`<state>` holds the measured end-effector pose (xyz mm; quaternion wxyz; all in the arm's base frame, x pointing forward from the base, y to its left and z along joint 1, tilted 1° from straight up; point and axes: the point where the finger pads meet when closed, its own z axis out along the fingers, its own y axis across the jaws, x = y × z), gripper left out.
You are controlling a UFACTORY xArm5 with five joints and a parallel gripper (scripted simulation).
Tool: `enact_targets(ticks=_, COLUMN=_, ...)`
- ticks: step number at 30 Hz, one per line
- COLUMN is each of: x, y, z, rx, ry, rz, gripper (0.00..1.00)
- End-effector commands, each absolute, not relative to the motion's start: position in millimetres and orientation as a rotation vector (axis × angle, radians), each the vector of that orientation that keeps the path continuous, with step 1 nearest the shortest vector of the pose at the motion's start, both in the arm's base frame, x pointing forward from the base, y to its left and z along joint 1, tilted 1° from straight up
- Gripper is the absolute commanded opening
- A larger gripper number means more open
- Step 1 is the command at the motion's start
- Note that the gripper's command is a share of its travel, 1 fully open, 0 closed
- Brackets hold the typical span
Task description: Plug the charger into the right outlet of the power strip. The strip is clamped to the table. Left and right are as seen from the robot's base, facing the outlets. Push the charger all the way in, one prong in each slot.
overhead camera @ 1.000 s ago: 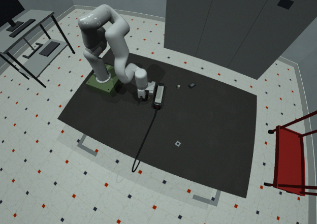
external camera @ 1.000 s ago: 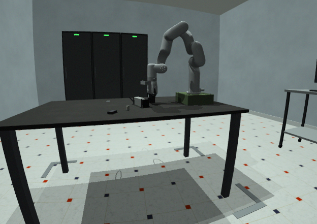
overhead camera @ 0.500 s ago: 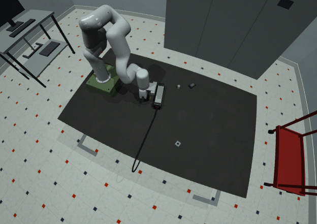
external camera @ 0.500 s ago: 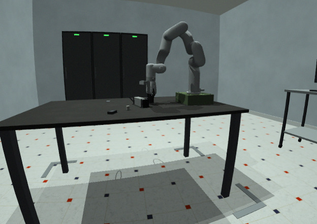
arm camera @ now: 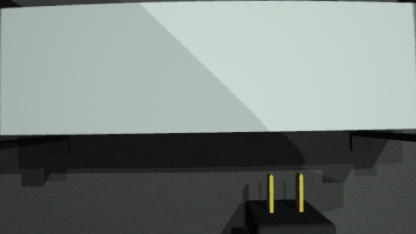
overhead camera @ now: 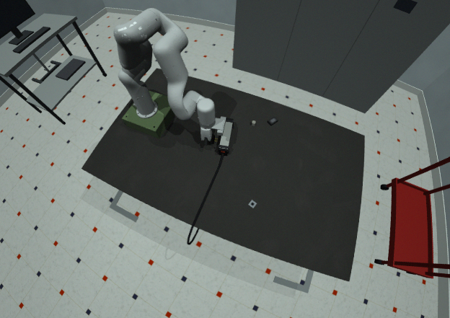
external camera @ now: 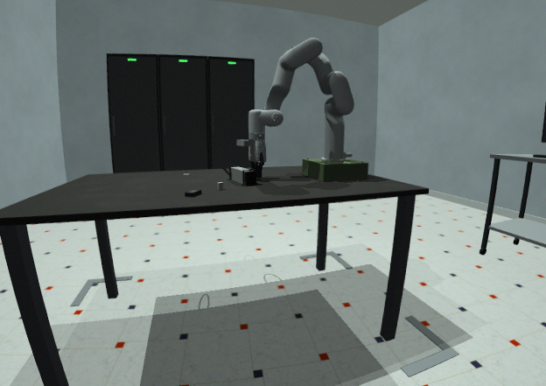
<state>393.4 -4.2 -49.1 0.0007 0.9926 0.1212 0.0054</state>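
The power strip lies on the black table, with its black cable running off the front edge. In the wrist view its pale top fills the upper half and its front face is a dark band in shadow; I cannot make out the outlets there. My gripper is shut on the black charger, low over the table and close against the strip's side. The charger's two yellow prongs point at the strip's face, toward its right part, a short gap away.
A small pale cylinder and a small dark block lie beyond the strip. The arm's green base stands close behind the gripper. A small square marker lies mid-table. A red cart stands off the table.
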Motion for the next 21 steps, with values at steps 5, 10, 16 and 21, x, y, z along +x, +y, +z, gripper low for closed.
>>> enact_targets(ticks=5, x=402.2, y=-2.7, z=-48.2, rx=3.116, ry=0.381, rz=0.023, gripper=0.0)
enact_targets(ticks=10, x=405.9, y=-1.9, z=-48.2, rx=3.117, ry=0.381, rz=0.023, gripper=0.0)
enact_targets(ticks=16, x=407.7, y=-1.5, z=-48.2, rx=3.117, ry=0.381, rz=0.023, gripper=0.0)
enact_targets(ticks=21, x=408.8, y=-1.3, z=-48.2, rx=3.117, ry=0.381, rz=0.023, gripper=0.0)
